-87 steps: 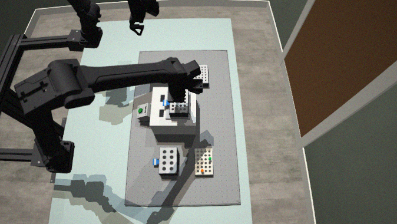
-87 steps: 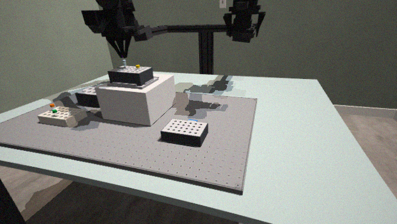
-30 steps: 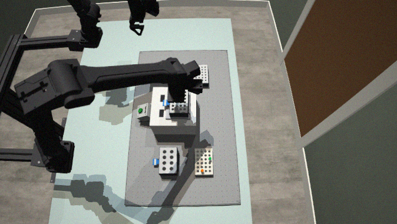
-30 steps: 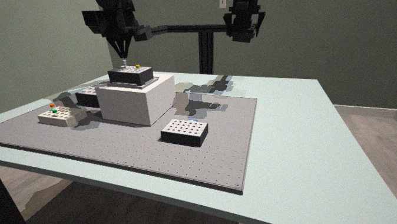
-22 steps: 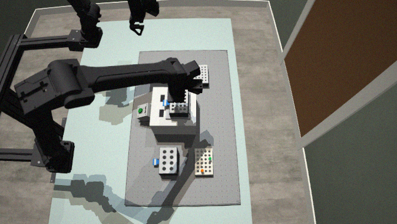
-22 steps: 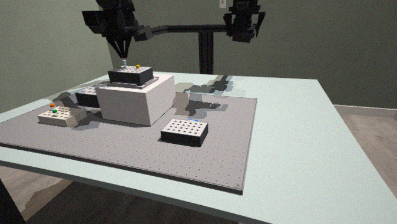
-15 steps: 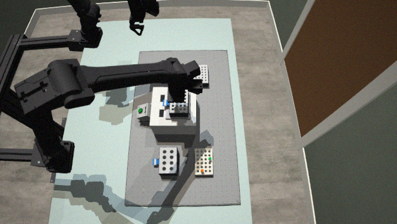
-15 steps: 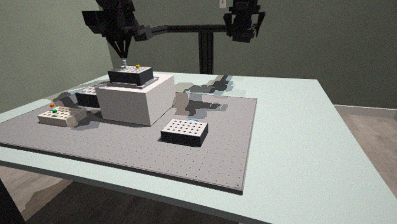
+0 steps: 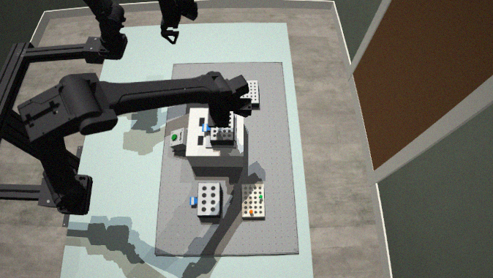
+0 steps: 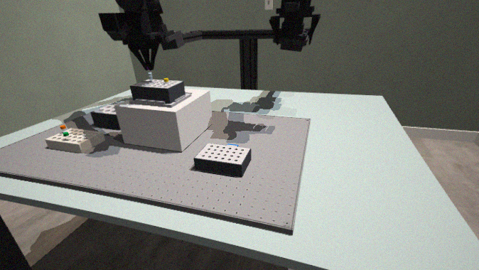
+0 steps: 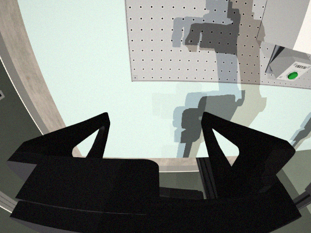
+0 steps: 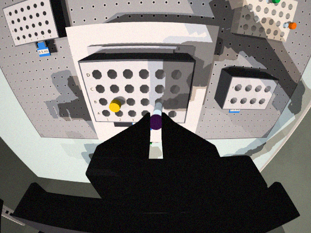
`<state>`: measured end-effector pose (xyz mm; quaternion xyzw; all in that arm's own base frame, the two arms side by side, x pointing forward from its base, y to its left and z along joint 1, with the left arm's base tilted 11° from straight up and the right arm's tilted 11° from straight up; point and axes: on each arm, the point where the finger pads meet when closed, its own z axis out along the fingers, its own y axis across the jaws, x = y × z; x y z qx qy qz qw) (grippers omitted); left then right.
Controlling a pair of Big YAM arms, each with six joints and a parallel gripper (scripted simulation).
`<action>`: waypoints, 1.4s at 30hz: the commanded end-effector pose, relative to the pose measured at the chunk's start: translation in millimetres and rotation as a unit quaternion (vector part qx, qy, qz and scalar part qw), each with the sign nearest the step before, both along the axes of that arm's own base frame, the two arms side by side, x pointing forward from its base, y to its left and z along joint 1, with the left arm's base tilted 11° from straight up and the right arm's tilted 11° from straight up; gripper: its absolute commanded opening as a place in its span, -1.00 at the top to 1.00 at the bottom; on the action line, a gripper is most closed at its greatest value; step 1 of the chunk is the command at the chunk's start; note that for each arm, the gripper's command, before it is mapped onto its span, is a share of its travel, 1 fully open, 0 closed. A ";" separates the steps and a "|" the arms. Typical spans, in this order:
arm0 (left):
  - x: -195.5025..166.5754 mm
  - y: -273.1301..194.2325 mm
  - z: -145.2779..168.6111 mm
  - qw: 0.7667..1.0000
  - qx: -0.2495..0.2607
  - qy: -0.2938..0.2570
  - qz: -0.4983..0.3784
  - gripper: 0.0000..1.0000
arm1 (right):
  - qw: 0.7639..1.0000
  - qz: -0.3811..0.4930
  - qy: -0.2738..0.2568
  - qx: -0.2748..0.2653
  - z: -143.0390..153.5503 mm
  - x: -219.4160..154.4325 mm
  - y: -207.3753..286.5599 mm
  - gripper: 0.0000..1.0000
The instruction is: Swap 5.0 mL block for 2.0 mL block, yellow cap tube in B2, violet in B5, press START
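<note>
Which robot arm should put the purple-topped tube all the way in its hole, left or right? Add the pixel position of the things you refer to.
Right, I think. The right gripper (image 9: 220, 121) (image 10: 150, 68) (image 12: 155, 117) already holds the purple-topped tube (image 10: 150, 76) (image 12: 155, 122) by bore B5. The left gripper (image 9: 170, 36) (image 10: 295, 23) (image 11: 155, 117) is open, away from the mixer (image 9: 197, 148) (image 10: 151, 124) (image 12: 77, 42).

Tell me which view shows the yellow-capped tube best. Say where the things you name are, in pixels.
The right wrist view: the yellow cap (image 10: 166, 79) (image 12: 115, 105) is large there, at B2 beside readable labels. The exterior view shows it small, above the block; the top and left wrist views don't show it.

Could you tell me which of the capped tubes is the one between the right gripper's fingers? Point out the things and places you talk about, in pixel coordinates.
The violet-capped tube (image 12: 157, 110); the yellow-, green- and orange-capped ones all stand away from those fingers.
</note>
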<state>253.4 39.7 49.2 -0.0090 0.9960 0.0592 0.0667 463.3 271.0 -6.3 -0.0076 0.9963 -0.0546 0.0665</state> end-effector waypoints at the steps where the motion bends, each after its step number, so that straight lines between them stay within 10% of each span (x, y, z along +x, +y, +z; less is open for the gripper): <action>1: 8.4 -0.5 7.4 1.000 0.000 -0.010 -0.004 -1.00 | 1.000 0.004 -0.003 0.002 -6.5 6.4 2.3 0.82; 42: 7.5 -0.5 6.6 1.000 0.001 -0.009 -0.004 -1.00 | 1.000 0.004 0.002 -0.002 -18.5 5.7 0.1 0.82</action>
